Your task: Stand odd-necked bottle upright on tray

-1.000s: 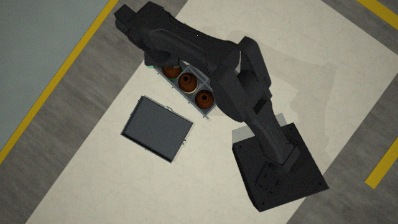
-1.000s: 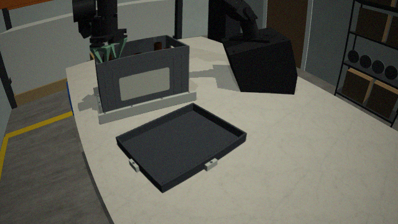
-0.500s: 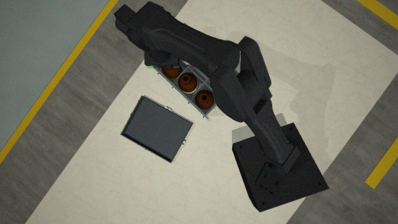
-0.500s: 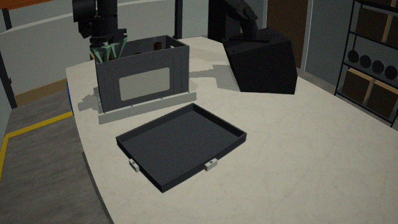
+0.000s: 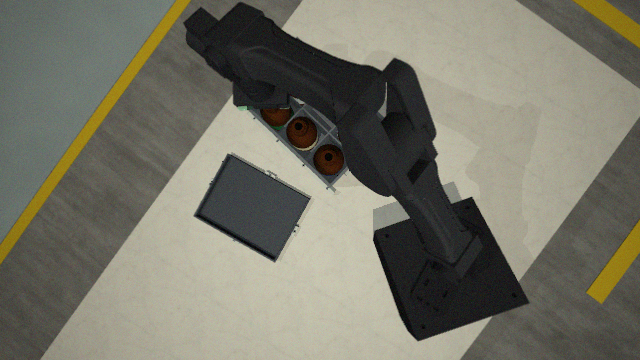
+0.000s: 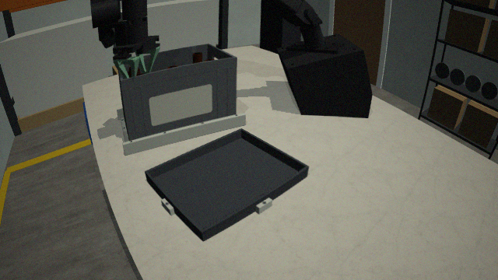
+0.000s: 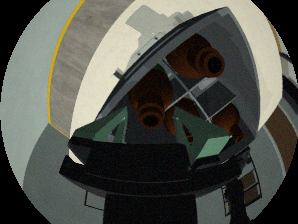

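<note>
Gripper: we had our gripper (image 5: 265,106) (image 6: 136,70) (image 7: 150,110) partly open and holding nothing, its green fingers (image 6: 131,67) reaching down inside the crate's top at the left end in the exterior view.
Nearest bottle: in the wrist view, one brown bottle (image 7: 151,97) showed its mouth between the fingers, near the middle of the frame.
Other bottles: we saw three more in the wrist view, right of that one; the top view showed three in a row.
Odd neck: we could not tell which bottle had it.
Crate: it stood upright (image 5: 327,185) (image 6: 223,93) (image 7: 245,55), upper left in the exterior view.
Tray: it lay flat (image 5: 252,207) (image 6: 227,183) near the crate, lower centre in the exterior view.
Arm: ours (image 5: 300,65) (image 6: 134,17) crossed above the crate in the top view, hiding part of it.
</note>
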`<state>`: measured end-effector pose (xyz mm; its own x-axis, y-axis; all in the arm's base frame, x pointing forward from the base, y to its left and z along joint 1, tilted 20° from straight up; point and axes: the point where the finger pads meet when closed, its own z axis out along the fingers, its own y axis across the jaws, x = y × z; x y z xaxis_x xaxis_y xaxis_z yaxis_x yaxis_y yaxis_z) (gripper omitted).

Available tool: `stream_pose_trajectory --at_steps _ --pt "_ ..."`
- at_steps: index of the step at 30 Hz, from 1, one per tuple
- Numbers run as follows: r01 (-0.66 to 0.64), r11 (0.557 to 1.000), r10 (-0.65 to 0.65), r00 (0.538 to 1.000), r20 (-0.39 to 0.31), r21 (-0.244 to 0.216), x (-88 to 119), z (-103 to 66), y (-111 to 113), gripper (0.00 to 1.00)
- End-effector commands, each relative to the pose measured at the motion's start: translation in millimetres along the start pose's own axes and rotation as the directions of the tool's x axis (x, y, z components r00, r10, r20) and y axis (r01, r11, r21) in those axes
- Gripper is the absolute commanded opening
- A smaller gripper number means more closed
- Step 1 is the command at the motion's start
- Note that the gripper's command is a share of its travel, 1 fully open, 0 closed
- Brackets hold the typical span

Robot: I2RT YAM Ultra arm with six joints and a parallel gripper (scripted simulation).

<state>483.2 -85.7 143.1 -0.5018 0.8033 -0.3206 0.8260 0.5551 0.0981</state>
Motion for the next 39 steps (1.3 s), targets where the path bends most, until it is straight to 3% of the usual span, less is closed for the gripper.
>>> stream_pose_trajectory --at_steps 1,18,21,27,39 --pt "-0.003 0.999 0.005 0.999 0.041 -0.041 -6.1 -30.8 7.5 0.61" --pt "-0.004 0.999 0.006 0.999 0.040 -0.041 -4.0 -75.8 5.0 0.61" --pt "0.002 1.000 -0.002 1.000 0.020 -0.016 -0.6 -68.4 5.6 0.61" --pt "-0.001 1.000 0.001 1.000 0.028 -0.026 -1.5 -84.3 4.8 0.61" --pt "0.001 1.000 0.000 1.000 0.031 -0.030 -1.7 -91.2 4.4 0.61"
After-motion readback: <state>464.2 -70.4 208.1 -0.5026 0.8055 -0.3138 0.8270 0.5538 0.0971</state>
